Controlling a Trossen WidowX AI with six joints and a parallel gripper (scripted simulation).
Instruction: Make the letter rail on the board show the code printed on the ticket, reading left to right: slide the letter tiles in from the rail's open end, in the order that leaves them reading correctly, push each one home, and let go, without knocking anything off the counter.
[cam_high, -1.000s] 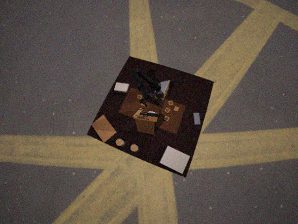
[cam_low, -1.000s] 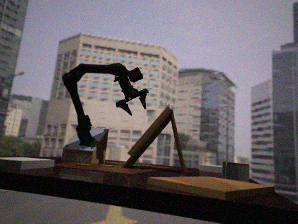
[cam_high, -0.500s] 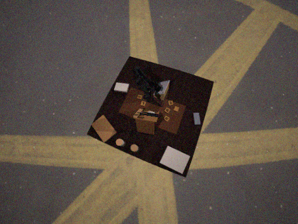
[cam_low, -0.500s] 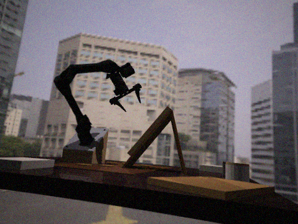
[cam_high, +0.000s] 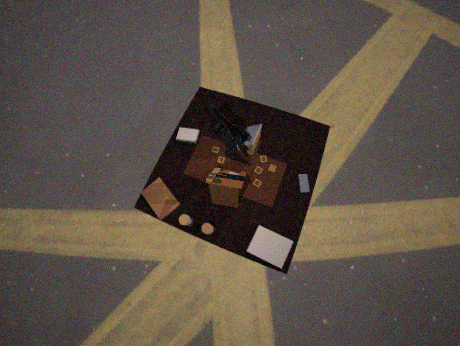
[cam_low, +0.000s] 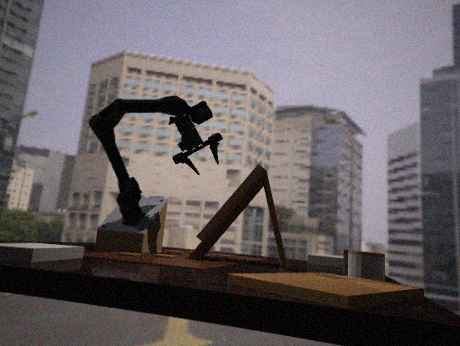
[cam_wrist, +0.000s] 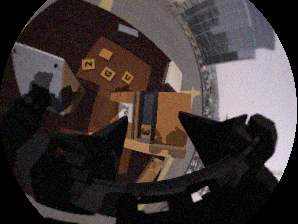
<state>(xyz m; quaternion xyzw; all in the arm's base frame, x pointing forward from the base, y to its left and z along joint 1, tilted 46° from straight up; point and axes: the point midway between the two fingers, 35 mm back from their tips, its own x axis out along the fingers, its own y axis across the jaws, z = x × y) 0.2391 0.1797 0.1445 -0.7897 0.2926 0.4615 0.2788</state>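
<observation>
black parallel-jaw gripper (cam_low: 199, 153) hangs spread and empty above the slanted brown wooden board (cam_low: 233, 210) mid-table; small orange letter tiles (cam_high: 258, 170) lie loose on the mat toward the right edge, reachable for pickup.

Tile letters (cam_high: 258, 170) too small; illegible

Single black arm (cam_low: 112, 145), seen from the side: the lower link rises from the base and leans back, the elbow bends sharply at the top, and the upper link runs level toward the wrist (cam_low: 192, 117). The wrist tilts downward and forward. The gripper (cam_low: 202, 152) hangs in the air with its jaws spread wide and nothing between them; both pointed fingers show as dark shapes in the wrist view.
</observation>
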